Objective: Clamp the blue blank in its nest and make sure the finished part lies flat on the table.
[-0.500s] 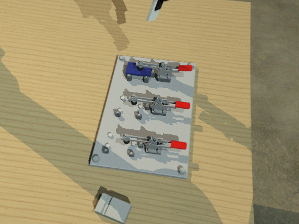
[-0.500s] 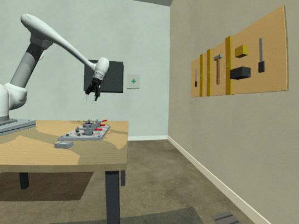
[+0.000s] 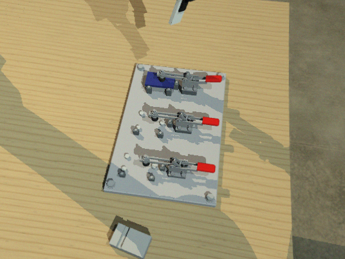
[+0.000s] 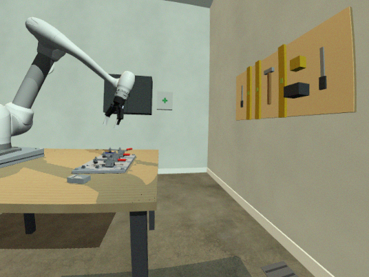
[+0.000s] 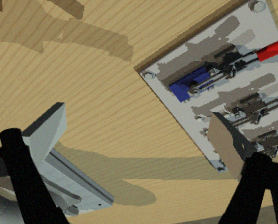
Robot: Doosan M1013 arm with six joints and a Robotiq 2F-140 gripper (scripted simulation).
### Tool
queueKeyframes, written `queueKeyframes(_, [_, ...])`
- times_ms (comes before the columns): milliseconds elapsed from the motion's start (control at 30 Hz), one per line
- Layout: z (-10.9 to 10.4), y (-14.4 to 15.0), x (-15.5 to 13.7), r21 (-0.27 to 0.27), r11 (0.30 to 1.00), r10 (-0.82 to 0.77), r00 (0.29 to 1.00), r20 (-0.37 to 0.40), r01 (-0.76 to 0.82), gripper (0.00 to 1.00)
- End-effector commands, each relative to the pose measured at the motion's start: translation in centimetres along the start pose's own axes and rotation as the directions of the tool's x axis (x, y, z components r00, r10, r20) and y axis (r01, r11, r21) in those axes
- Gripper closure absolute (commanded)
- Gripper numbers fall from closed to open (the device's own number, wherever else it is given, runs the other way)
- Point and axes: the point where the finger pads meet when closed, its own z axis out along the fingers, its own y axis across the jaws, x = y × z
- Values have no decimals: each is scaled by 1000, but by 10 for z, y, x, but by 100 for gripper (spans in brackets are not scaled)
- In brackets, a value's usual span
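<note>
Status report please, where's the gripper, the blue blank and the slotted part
Gripper open, empty, high above table. Blue blank in far nest, clamp bar over it; lock unconfirmed. Slotted part flat on table, off fixture plate. Nothing obstructing.

One fixture plate, three toggle clamps, one blue blank, one slotted part; bolts perhaps four.

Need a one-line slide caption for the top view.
Blue blank sits under the far clamp on the fixture plate; slotted part lies on the table; open end effector above.
</note>
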Motion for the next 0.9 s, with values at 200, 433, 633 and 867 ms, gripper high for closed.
queueKeyframes(200, [1,12,-7,-14,989,144,988,-51,-145,0])
queueKeyframes(433, [3,30,-17,-12,936,348,929,-130,-352,0])
queueKeyframes(633, [3,40,-24,1,887,455,873,-174,-462,0])
queueKeyframes(867, [4,49,-30,23,829,550,807,-214,-559,0])
